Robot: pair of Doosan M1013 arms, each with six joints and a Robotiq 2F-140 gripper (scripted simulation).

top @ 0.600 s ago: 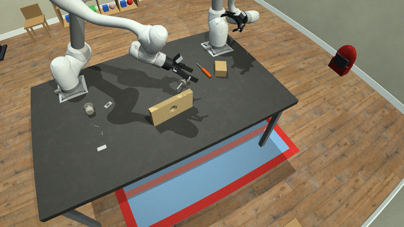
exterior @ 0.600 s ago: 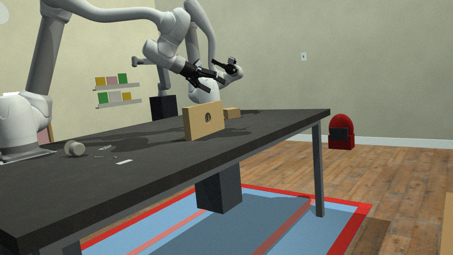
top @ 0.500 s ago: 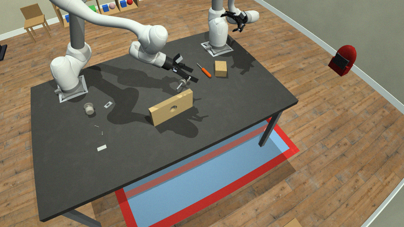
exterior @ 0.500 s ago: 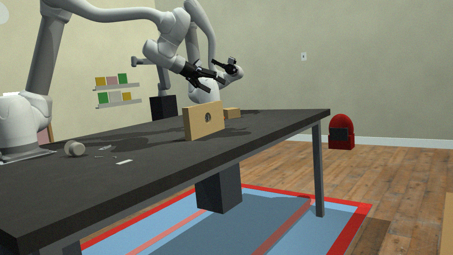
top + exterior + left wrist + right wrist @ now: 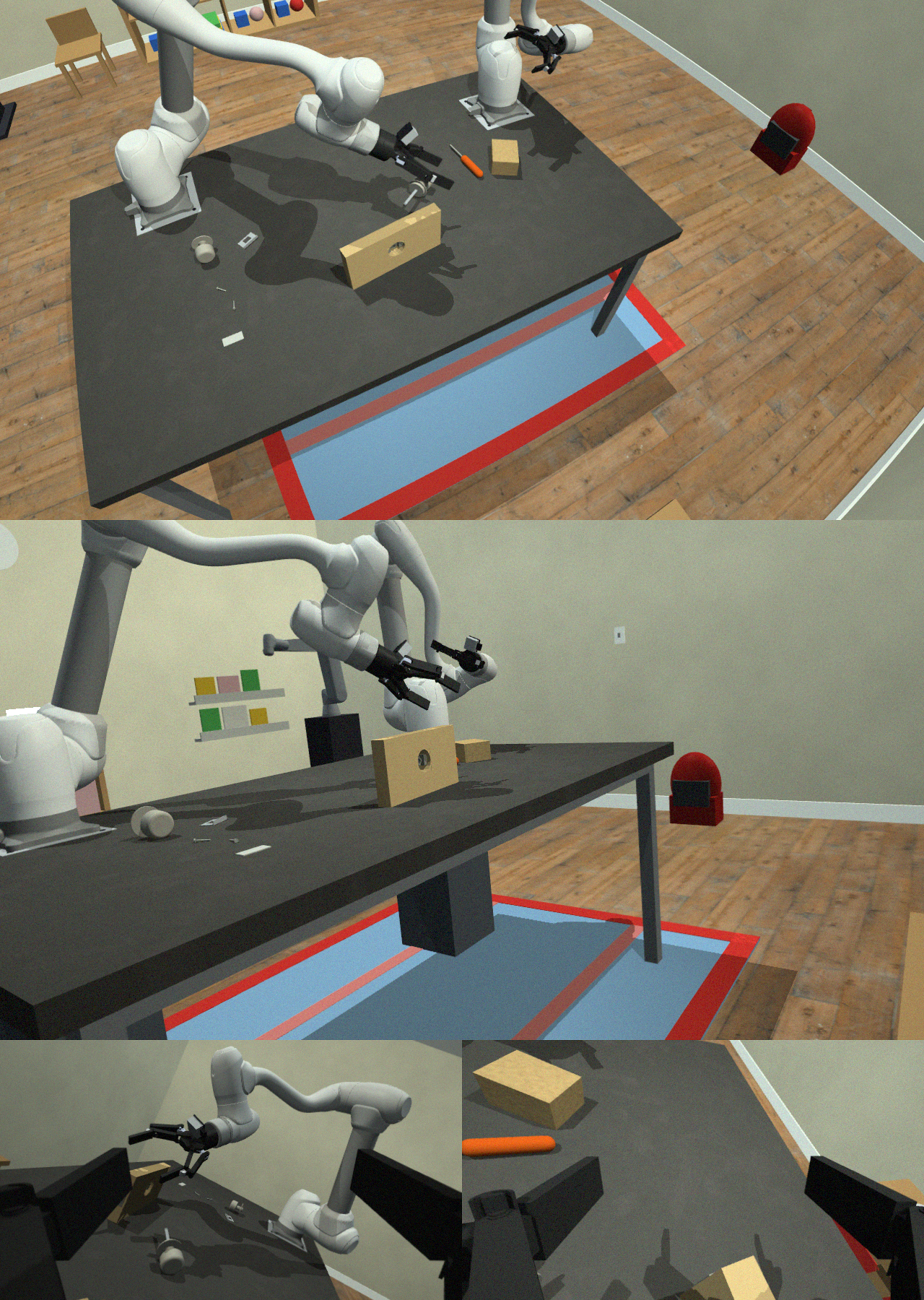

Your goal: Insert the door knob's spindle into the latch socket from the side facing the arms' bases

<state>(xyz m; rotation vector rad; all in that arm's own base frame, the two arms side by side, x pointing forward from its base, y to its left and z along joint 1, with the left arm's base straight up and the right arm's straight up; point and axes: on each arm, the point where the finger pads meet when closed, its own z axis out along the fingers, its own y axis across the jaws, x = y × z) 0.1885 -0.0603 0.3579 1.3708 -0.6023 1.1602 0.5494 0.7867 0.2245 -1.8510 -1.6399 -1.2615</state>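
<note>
White, rounded arms with grey link sections carry black, angular end effectors (image 5: pixel 445 171) (image 5: pixel 528 50) (image 5: pixel 444 695) (image 5: pixel 457 652) (image 5: pixel 146 1159) (image 5: pixel 242 1170) (image 5: pixel 704 1175).

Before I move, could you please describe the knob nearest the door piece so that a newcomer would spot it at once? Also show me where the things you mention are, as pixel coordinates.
On the dark table (image 5: pixel 161 401) (image 5: pixel 129 940) (image 5: pixel 123 1278) (image 5: pixel 696 1148), find the upright door piece (image 5: pixel 368 260) (image 5: pixel 403 781) (image 5: pixel 138 1199) (image 5: pixel 745 1278). The knob (image 5: pixel 419 188) (image 5: pixel 172 1259) sits just off its side facing the arms' bases. Its long spindle (image 5: pixel 411 196) (image 5: pixel 167 1233) points toward the wood, while the other knob (image 5: pixel 203 250) (image 5: pixel 156 823) (image 5: pixel 234 1206) lies well away.
</note>
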